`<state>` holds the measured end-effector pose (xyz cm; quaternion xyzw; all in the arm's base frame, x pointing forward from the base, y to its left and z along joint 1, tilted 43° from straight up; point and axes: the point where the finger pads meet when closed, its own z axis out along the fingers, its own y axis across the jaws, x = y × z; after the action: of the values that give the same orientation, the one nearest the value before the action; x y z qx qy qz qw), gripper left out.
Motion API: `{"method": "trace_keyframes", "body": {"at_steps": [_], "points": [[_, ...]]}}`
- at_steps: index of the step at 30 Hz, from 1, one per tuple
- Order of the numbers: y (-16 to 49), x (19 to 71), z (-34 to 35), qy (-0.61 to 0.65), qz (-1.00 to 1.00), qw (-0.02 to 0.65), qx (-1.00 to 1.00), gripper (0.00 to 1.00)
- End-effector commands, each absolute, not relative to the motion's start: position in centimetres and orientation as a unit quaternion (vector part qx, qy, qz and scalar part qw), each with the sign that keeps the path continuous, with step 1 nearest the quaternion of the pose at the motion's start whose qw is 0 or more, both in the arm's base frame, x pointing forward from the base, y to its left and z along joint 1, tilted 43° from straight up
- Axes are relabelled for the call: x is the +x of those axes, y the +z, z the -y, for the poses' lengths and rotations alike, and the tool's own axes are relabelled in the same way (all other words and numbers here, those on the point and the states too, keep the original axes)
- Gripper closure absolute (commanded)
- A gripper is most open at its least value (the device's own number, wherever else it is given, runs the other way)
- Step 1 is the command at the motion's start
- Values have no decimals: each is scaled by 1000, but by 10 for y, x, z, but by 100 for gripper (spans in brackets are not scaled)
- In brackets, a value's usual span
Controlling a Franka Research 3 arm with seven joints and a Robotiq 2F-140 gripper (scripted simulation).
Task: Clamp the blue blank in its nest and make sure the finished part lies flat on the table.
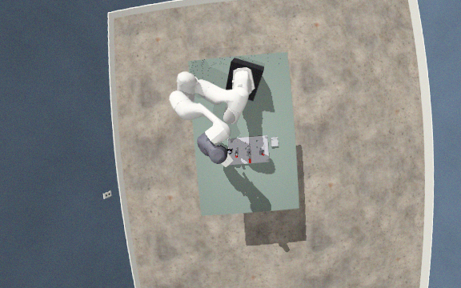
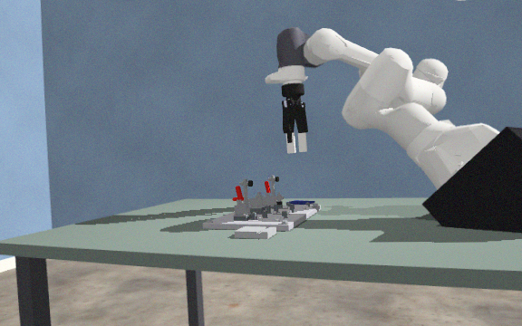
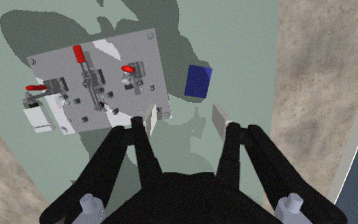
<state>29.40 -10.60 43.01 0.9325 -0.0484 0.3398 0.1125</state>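
The grey fixture plate (image 3: pixel 97 80) lies on the green table and carries three clamps with red handles (image 3: pixel 79 52) (image 3: pixel 128 68) (image 3: pixel 35 88). I see no part in any nest. The blue blank (image 3: pixel 198 81) lies on the table just off one end of the plate; it also shows in the exterior view (image 2: pixel 300 203). The light grey finished part (image 3: pixel 36 119) (image 2: pixel 255 233) (image 1: pixel 274 142) lies flat on the table off the other end. My gripper (image 3: pixel 184 111) (image 2: pixel 296 144) is open and empty, high above the table, near the blank's end of the plate.
The arm's black base block (image 2: pixel 492 190) stands on the table at the right rear. Two clamp handles stand up above the plate (image 2: pixel 238 194) (image 2: pixel 267 186). In the top view my wrist (image 1: pixel 214 151) covers the blank's end of the plate.
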Motion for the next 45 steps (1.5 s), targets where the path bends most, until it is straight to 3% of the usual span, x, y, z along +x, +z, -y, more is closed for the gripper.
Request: {"method": "trace_keyframes", "body": {"at_steps": [1, 17, 45], "points": [[438, 298, 109, 343, -12, 121, 931, 42], [450, 298, 148, 343, -12, 121, 931, 42], [451, 298, 150, 344, -4, 118, 931, 42]]}}
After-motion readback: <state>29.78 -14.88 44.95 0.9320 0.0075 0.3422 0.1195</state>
